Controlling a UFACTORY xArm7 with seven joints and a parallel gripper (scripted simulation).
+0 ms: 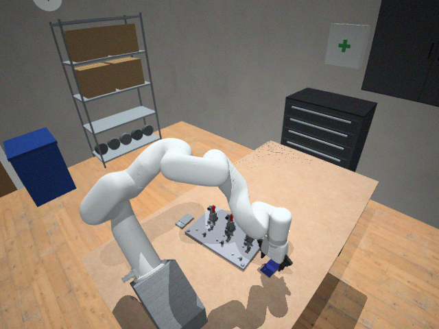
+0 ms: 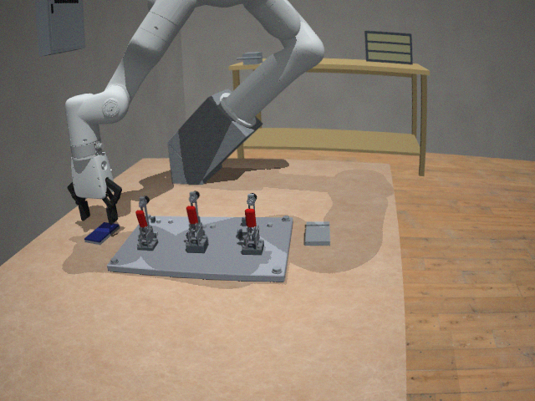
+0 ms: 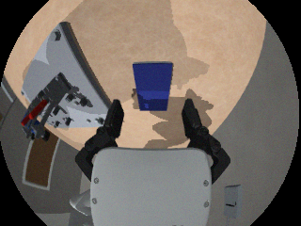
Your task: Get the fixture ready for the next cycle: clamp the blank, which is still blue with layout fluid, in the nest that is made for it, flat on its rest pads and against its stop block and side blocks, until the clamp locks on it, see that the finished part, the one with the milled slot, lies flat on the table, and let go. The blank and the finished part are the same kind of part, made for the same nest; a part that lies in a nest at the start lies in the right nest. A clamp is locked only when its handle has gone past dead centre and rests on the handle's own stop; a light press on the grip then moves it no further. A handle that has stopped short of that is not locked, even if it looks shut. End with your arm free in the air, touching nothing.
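The blue blank [image 1: 269, 268] [image 2: 102, 232] [image 3: 152, 80] lies flat on the table beside the fixture plate. My gripper [image 2: 99, 215] [image 3: 152, 105] is open and empty, a little above the blank, with its fingers pointing down. The grey finished part [image 1: 184, 221] [image 2: 317, 233] lies flat on the table at the plate's other end, its slot facing up. The fixture plate [image 1: 216, 250] [image 2: 164, 263] [image 3: 77, 56] carries three toggle clamps with red grips. In the exterior view the clamps [image 2: 145, 228] [image 2: 195, 228] [image 2: 251, 228] stand with their arms raised. Their nests hold no part that I can see.
The clamps rise above the plate; the nearest one [image 3: 47, 101] is left of my fingers in the wrist view. Small pins and blocks stand on the plate, with screws at its corners. The table [image 1: 319, 198] [image 2: 216, 337] carries the plate and the arm's base [image 2: 194, 146].
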